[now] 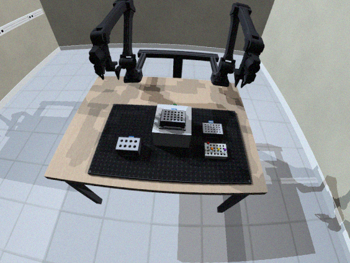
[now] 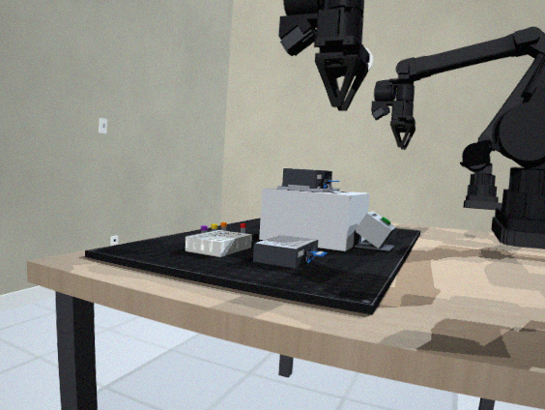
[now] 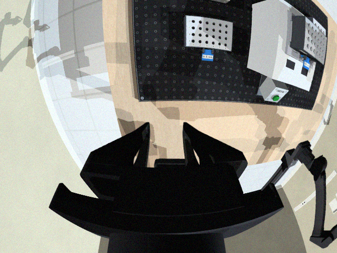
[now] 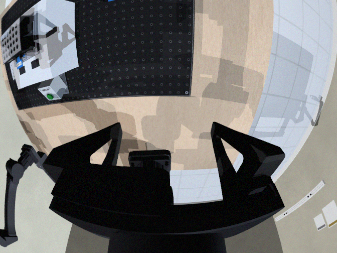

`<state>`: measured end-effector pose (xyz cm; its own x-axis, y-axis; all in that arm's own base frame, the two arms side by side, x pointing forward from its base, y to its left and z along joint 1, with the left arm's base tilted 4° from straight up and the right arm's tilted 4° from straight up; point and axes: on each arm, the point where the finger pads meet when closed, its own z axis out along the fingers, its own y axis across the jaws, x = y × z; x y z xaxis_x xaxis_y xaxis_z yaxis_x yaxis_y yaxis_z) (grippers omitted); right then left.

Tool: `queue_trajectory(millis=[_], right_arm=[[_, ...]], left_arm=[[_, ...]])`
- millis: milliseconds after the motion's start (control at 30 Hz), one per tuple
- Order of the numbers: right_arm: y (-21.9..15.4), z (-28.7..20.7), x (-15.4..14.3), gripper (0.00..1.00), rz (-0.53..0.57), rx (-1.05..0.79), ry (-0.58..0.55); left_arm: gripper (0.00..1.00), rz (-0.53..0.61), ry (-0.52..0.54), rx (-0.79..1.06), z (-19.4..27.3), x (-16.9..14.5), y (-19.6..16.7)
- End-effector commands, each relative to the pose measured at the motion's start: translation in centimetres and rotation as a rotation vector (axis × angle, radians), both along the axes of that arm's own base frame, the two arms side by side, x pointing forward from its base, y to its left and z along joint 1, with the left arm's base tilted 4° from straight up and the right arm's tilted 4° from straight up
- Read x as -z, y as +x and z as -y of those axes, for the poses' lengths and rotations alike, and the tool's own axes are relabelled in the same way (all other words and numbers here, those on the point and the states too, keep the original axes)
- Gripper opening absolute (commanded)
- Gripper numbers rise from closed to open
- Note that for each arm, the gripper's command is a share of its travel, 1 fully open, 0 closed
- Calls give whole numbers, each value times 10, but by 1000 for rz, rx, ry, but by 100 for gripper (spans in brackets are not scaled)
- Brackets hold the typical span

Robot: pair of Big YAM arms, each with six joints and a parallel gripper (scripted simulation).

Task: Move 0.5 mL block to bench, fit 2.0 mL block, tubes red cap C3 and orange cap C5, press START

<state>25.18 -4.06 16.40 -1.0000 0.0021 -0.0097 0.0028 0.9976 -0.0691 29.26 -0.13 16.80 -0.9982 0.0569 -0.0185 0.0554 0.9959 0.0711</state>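
Note:
The 2.0 mL block (image 1: 172, 116) (image 2: 301, 178) (image 3: 297, 33) lies flat on the mixer (image 1: 157, 126) (image 2: 309, 218) (image 3: 264, 40) (image 4: 65, 54). The 0.5 mL block (image 1: 212, 128) (image 2: 279, 253) (image 3: 209, 33) stands on the bench beside it. The tube rack (image 1: 215, 156) (image 2: 216, 245) holds the red-capped tube (image 1: 208, 142) (image 2: 243, 226) and orange-capped tube (image 1: 212, 148) (image 2: 223, 224). The green START button (image 2: 386, 220) (image 3: 275, 98) (image 4: 49, 96) is on the mixer's front box. My left gripper (image 1: 239, 85) (image 2: 340, 107) (image 3: 166, 127) is partly open and empty, high up. My right gripper (image 1: 110, 77) (image 4: 166, 127) is wide open and empty, away from the mixer.
A third block (image 1: 128, 144) with larger bores stands on the mixer's other side. A yellow-capped tube (image 1: 218, 149) (image 2: 215, 226) and a purple-capped tube (image 1: 225, 149) (image 2: 204, 228) stand in the rack. The blocks, rack and mixer share the black perforated mat (image 1: 174, 170) (image 3: 168, 90) (image 4: 130, 68).

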Motion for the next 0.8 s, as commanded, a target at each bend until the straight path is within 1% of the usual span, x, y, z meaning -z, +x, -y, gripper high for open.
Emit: queue_trajectory(millis=[0,133,300,400,600,767], right_arm=[[10,-5,-2,100,11,-32,-6],[17,-7,-6,100,24,-27,-8],[23,-10,-19,100,66,-21,-10],[24,-10,-21,100,73,-21,-11],[27,-13,-19,100,62,-13,-9],[29,-13,-20,100,64,-3,-9]], left_arm=[[36,42,0,-24,14,-12,36],[36,45,0,-29,28,-11,55],[36,36,0,-45,37,-9,75],[36,34,0,-38,37,-9,74],[36,35,-13,-12,66,-6,106],[36,18,-9,-34,73,-2,123]])
